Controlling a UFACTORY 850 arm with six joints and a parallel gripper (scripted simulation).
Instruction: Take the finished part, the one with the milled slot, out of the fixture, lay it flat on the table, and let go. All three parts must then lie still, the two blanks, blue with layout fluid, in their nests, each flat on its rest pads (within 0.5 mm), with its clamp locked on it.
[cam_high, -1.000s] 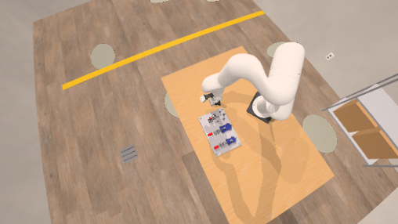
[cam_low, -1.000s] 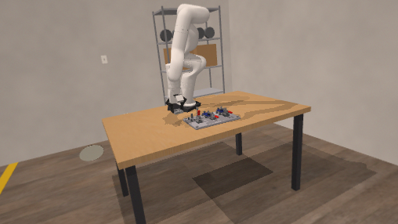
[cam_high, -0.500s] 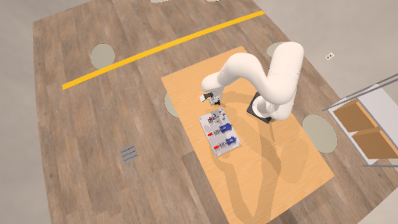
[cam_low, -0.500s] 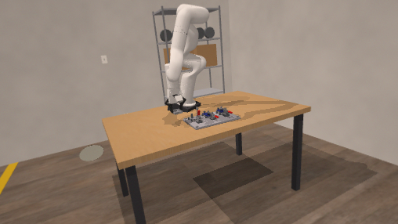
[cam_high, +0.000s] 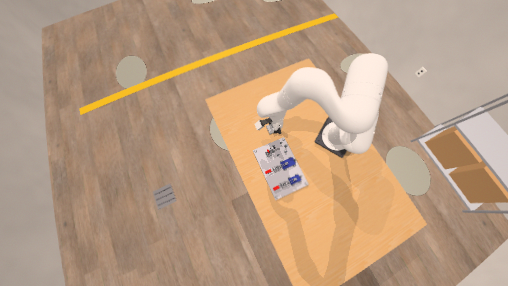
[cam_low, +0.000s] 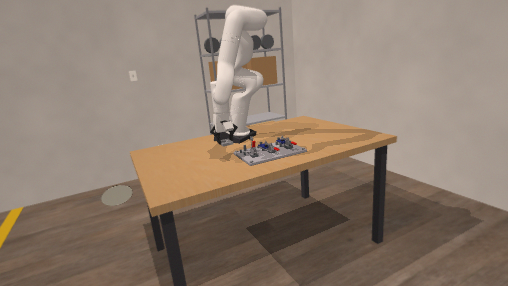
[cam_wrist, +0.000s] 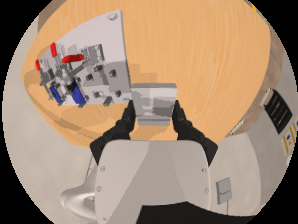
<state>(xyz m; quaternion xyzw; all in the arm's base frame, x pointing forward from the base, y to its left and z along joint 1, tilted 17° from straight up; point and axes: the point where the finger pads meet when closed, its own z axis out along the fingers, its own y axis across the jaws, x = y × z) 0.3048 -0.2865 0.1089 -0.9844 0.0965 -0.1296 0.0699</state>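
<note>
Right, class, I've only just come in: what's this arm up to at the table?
The white arm's gripper is shut on a small grey metal part, held off to one side of the fixture plate, over the wooden table. That looks like the finished part, already out of its nest. The two blue blanks sit in the fixture with red-handled clamps beside them. The part has not yet been released.

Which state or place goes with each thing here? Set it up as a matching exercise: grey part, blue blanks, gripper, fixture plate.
Things:
1. grey part
2. blue blanks
3. gripper
4. fixture plate

States or places:
a. lying on the table
b. seated in the fixture
c. held between the fingers, off the fixture
d. shut on something

Pairs: 1-c, 2-b, 3-d, 4-a
</note>
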